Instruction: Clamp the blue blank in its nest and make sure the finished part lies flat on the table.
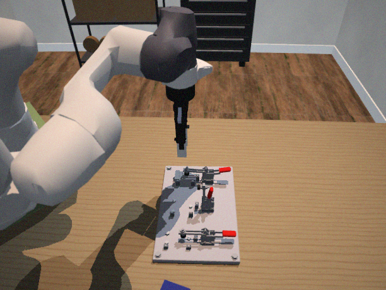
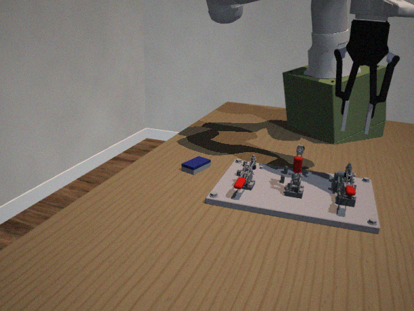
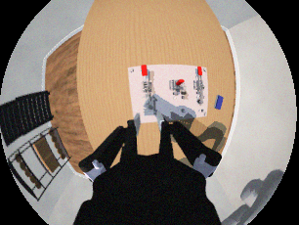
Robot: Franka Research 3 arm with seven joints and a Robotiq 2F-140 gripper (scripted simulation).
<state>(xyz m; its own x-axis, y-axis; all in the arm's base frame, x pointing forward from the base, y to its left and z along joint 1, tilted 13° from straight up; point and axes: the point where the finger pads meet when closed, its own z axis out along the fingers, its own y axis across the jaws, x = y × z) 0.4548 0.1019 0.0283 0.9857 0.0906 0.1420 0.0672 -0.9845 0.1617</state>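
The pincer [image 1: 181, 152] [image 2: 356, 131] [image 3: 149, 116] hangs in the air over the worktop [image 1: 309, 189] [image 2: 135, 236] [image 3: 109, 54], fingers pointing down. It is partly open, with a modest gap between its 2 fingers, and has hold of nothing.

The blank [image 1: 175, 285] [image 2: 196, 165] [image 3: 219, 102], blue on top, lies flat on the worktop well apart from the pincer and lower than it. The white fixture plate [image 1: 225, 217] [image 2: 270, 206] [image 3: 168, 69] lies between them in the top view, and in the wrist view the blank is to the right of the fingertips, just beside the plate.

3 clamps stand on the plate. The end nearest the pincer carries a grey part [image 1: 186, 180] under a clamp bar, with that clamp's red handle [image 1: 224, 169] [image 2: 350, 190] [image 3: 144, 69] low; whether it is locked, or whether the part has a slot, I cannot tell. Farther from the pincer, the middle clamp has its red handle [image 1: 210, 192] [image 2: 297, 164] [image 3: 180, 82] and bar raised. The 3rd clamp, farthest from the pincer and nearest the blank, has its handle [image 1: 229, 233] [image 2: 240, 183] [image 3: 199, 70] low.
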